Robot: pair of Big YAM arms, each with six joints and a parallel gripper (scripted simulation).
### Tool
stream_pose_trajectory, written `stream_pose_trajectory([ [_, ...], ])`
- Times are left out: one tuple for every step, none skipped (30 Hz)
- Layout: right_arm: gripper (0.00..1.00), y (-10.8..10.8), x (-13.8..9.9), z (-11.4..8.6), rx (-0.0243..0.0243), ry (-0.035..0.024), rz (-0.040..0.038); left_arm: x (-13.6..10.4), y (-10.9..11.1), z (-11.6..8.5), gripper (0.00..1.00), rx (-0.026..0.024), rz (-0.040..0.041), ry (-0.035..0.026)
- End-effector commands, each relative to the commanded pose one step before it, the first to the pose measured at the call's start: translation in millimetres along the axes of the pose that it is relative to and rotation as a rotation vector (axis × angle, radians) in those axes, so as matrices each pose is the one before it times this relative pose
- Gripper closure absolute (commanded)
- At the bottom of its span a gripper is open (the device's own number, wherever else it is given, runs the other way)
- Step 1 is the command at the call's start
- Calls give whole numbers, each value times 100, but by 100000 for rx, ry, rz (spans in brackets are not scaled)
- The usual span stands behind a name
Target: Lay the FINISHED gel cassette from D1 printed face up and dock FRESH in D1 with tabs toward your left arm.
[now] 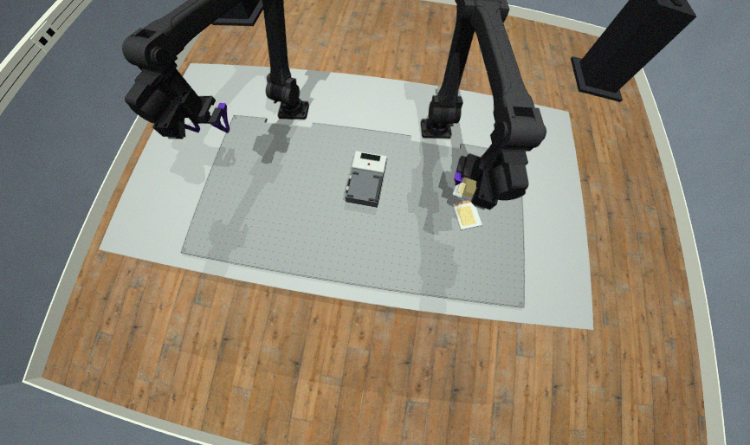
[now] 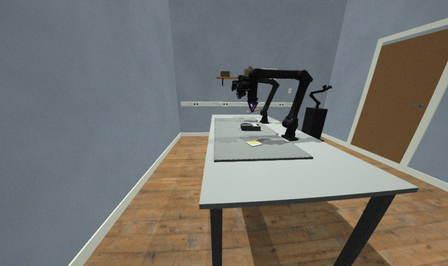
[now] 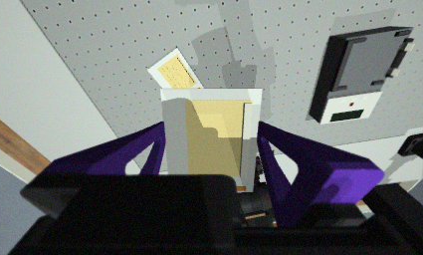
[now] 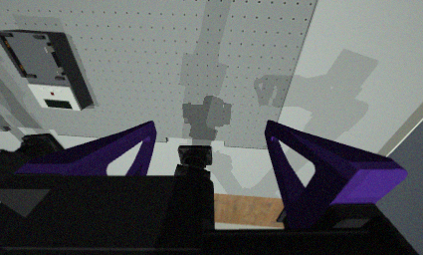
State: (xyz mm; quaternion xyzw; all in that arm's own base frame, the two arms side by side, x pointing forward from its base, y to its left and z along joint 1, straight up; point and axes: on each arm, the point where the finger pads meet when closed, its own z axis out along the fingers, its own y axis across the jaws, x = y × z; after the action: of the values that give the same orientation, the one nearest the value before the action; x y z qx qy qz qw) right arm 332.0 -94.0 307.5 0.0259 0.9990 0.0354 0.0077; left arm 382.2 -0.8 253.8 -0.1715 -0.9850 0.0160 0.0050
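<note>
The left gripper is clenched on the fresh cassette, FRESH, its fingers spread wide with one against each side edge. It holds the cassette above the perforated deck, tilted in the exterior view. The white comb stands along one side of the yellow gel, and an orange copper tab shows at the edge nearer the left wrist camera.

The right gripper is released: its fingers stand fully apart with nothing between them, raised at the far left in the top view.

The finished cassette, FINISHED, lies flat on the deck at the right in the top view, printed face up, well apart from the dock D1. The dock sits upright near the middle of the deck, its bay holding no cassette, its white panel on the far side in the top view.
</note>
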Motion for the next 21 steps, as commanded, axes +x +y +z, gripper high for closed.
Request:
stream_pose_trajectory([
  [0, -477, -999, -2004, 215, -1386, 1990, -662, 1138, -3270, 100, -3014, -14952, -1855],
  [0, 0, 0, 0, 0, 0, 0, 125, 225, -429, 100, -708, -2965, 494],
  [0, 0, 0, 0, 0, 0, 0, 121, 231, -427, 100, 0, 0, 0],
  [0, 0, 0, 0, 0, 0, 0, 121, 231, -427, 100, 0, 0, 0],
  [0, 0, 0, 0, 0, 0, 0, 121, 231, -427, 100, 0, 0, 0],
  [100, 498, -27, 33, 454, 87, -3301, 121, 231, -427, 100, 0, 0, 0],
  [100, 497, -43, 31, 454, 87, -3301, 121, 231, -427, 100, 0, 0, 0],
  [100, 481, -90, 105, 465, 74, -3300, 43, 82, -150, 100, 0, 0, 0],
  [100, 478, -106, 102, 465, 74, -3300, 0, 0, 0, 100, 0, 0, 0],
  [100, 475, -122, 100, 465, 74, -3300, 0, 0, 0, 100, 0, 0, 0],
  [100, 471, -137, 98, 465, 74, -3300, 0, 0, 0, 100, 0, 0, 0],
  [100, 466, -153, 96, 465, 74, -3300, 0, 0, 0, 100, 0, 0, 0],
  [100, 0, 0, 0, 0, 0, 0, 0, 0, 0, 100, 0, 0, 0],
  [100, 0, 0, 0, 0, 0, 0, 0, 0, 0, 100, 0, 0, 0],
  [100, 462, -168, 93, 465, 74, -3300, 0, 0, 0, 100, 0, 0, 0],
  [100, 438, -190, 148, 474, 69, -3299, 0, 0, 0, 100, 0, 0, 0],
  [100, 432, -205, 146, 474, 69, -3299, 0, 0, 0, 100, 0, 0, 0],
  [100, 426, -219, 143, 474, 69, -3299, 0, 0, 0, 100, 0, 0, 0],
  [100, 419, -233, 141, 474, 69, -3299, 0, 0, 0, 100, 0, 0, 0],
  [100, 412, -247, 139, 474, 69, -3299, 0, 0, 0, 100, 0, 0, 0],
  [100, 404, -260, 137, 474, 69, -3299, 0, 0, 0, 100, 0, 0, 0],
])
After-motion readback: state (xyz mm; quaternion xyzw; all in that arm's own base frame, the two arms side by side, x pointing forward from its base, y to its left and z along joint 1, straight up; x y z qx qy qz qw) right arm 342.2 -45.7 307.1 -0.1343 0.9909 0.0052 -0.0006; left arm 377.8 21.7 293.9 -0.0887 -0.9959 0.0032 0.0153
